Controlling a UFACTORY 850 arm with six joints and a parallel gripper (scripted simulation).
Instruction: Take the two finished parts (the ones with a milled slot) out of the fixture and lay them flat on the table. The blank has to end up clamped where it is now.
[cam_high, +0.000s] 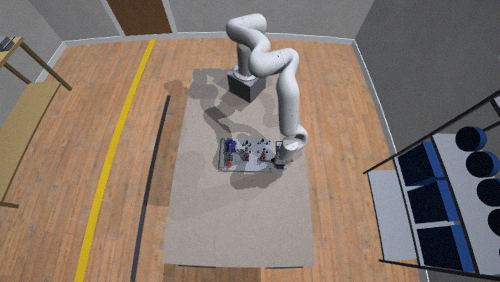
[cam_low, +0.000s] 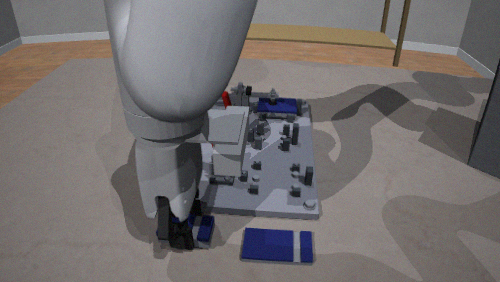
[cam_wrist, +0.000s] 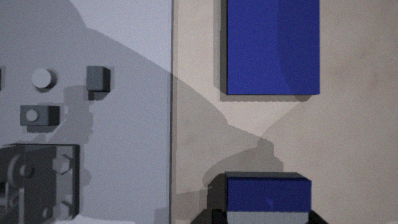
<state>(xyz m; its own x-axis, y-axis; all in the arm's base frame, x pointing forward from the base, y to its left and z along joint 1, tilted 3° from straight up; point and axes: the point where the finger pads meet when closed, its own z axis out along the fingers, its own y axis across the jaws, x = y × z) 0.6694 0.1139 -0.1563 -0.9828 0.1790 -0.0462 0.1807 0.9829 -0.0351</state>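
My gripper (cam_low: 179, 232) (cam_wrist: 267, 218) points down beside the fixture and is shut on a blue finished part (cam_low: 205, 228) (cam_wrist: 267, 194) with a pale slot. The part is level, at or just above the table; exact contact is hard to tell. The other finished part (cam_low: 267, 245) (cam_wrist: 255, 45) lies flat on the table, its pale slot showing in the exterior view. The blue blank (cam_high: 232, 145) (cam_low: 286, 106) sits at the fixture's far end with a clamp over it. The grey fixture plate (cam_low: 280, 212) (cam_wrist: 135, 105) carries no blue part at its near end. The arm hides some of the clamps.
Dark stop blocks (cam_low: 308, 176) (cam_wrist: 98, 79) and round pins stand on the plate. A toggle clamp base (cam_wrist: 62, 185) is close left of the held part in the wrist view. Red clamp handles (cam_high: 229, 164) (cam_low: 226, 99) rise from the fixture. The robot's pedestal (cam_high: 246, 88) stands behind.
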